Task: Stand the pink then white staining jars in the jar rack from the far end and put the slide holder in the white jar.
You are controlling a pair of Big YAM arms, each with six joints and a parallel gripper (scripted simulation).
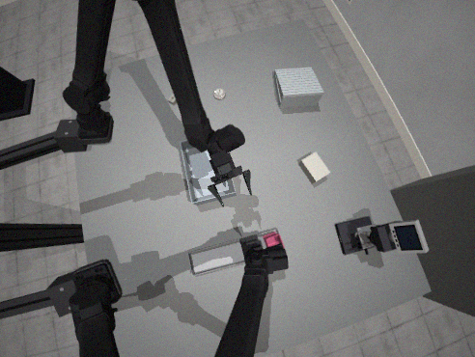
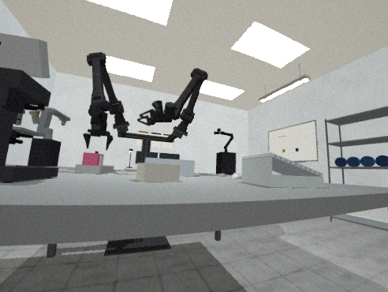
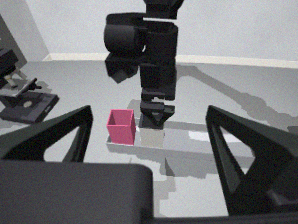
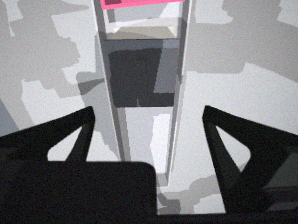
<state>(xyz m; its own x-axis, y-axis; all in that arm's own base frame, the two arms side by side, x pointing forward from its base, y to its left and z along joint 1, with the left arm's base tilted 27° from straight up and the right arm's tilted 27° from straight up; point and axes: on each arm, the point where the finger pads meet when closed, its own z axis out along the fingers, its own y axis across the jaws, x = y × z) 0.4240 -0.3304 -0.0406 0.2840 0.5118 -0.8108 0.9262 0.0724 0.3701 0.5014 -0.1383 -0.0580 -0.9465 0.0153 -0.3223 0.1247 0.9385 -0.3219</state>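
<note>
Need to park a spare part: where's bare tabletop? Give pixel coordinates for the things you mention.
Between the ribbed box [image 1: 298, 81] and the cream block [image 1: 315, 167]; also between that block and the microscope [image 1: 350, 235]. Crowded: around the rack [image 1: 192, 264], under the right gripper [image 4: 148, 112].
</note>
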